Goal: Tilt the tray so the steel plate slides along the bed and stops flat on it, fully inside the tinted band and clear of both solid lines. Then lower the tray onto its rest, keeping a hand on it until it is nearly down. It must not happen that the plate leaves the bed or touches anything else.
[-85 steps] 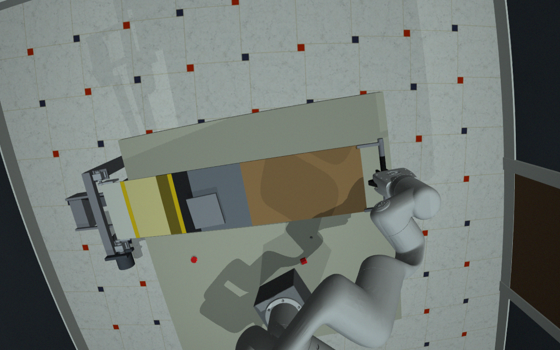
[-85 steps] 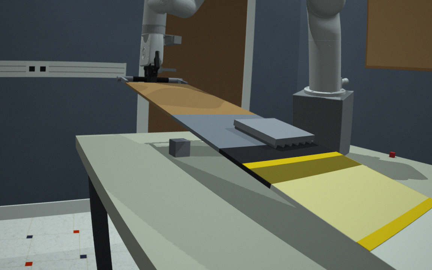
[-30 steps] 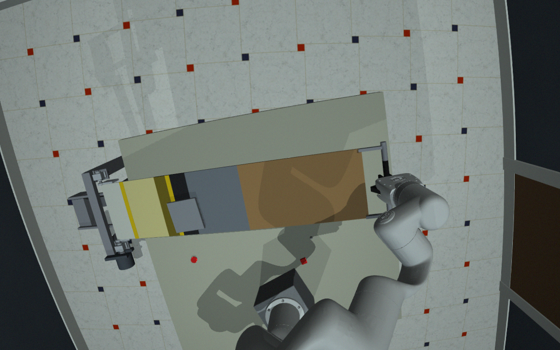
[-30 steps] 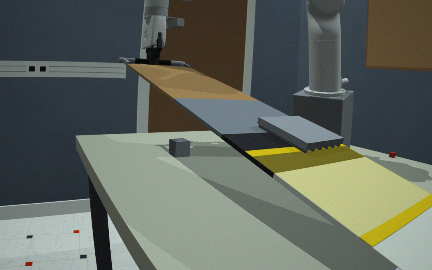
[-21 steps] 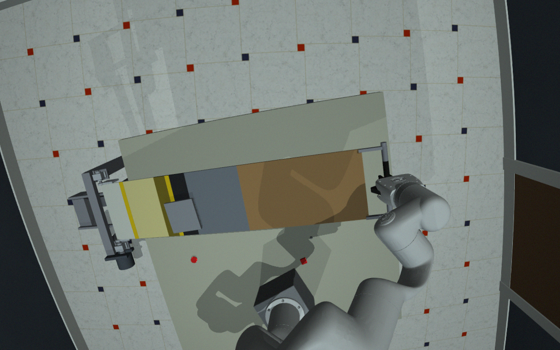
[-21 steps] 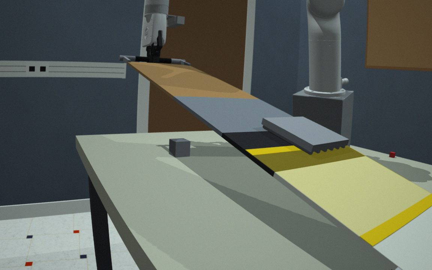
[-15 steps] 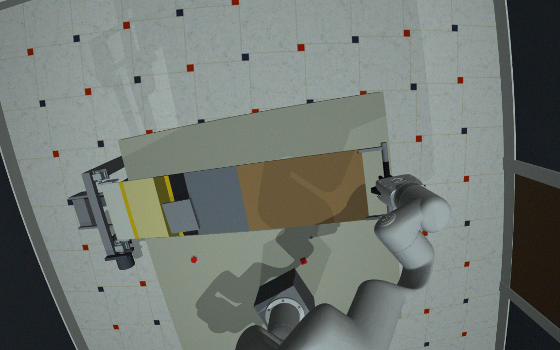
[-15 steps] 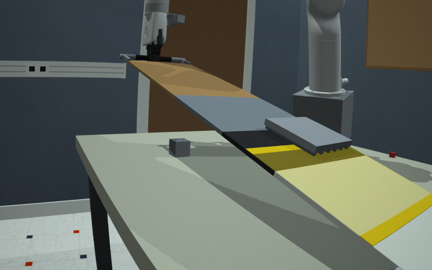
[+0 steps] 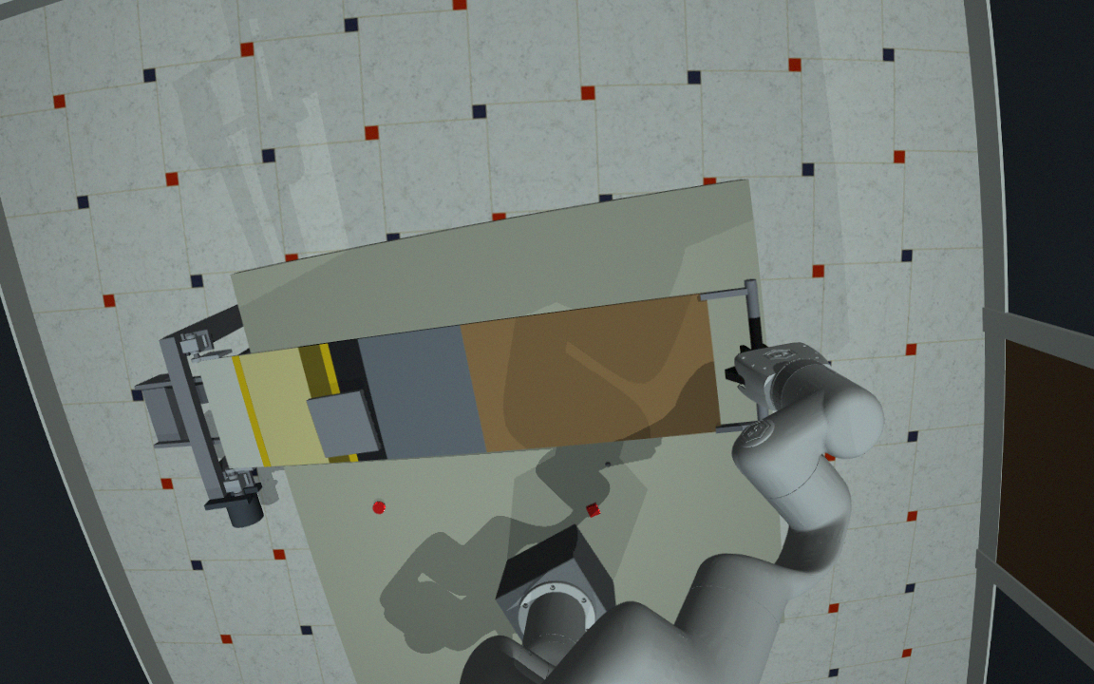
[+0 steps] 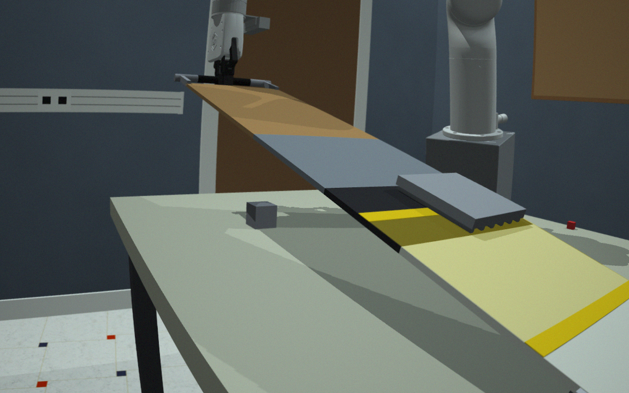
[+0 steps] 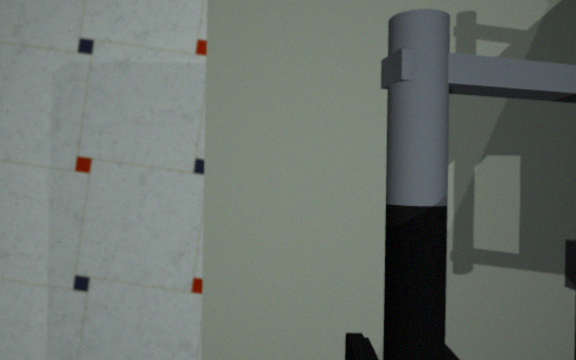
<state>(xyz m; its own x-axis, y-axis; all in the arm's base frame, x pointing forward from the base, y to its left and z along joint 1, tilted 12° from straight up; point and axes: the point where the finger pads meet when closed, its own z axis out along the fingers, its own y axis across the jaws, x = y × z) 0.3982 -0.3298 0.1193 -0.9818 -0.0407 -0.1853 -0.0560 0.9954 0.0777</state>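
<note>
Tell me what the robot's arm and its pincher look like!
The arm is pale grey, made of fat round tubes with rounded elbows. It stands on a grey box with a bolted ring. The gripper has a silvery body and small black fingers. No cables show.
</note>
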